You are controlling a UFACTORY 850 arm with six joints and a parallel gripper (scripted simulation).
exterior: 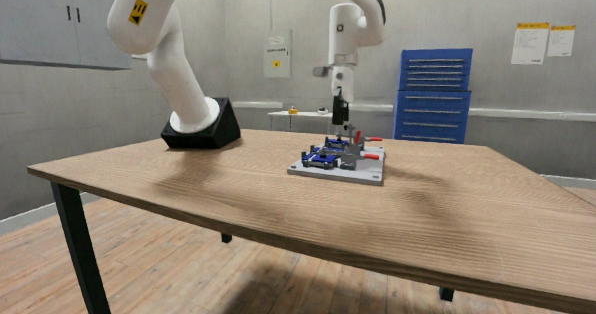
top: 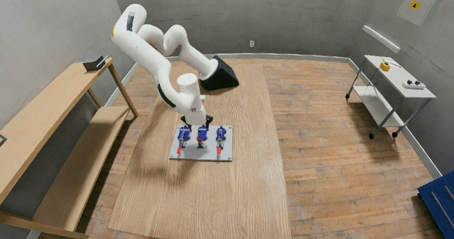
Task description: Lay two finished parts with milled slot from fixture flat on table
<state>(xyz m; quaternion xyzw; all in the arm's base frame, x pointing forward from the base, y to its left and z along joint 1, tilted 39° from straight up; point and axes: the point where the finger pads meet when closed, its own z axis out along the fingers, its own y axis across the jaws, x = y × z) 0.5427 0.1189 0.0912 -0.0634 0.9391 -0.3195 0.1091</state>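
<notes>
Top view: mounted high, angled down over the whole tabletop (top: 213,196). Exterior view: low, near tabletop (exterior: 250,198) height, facing across. Shared: grey plate (top: 202,155) (exterior: 350,174) and arm.
</notes>
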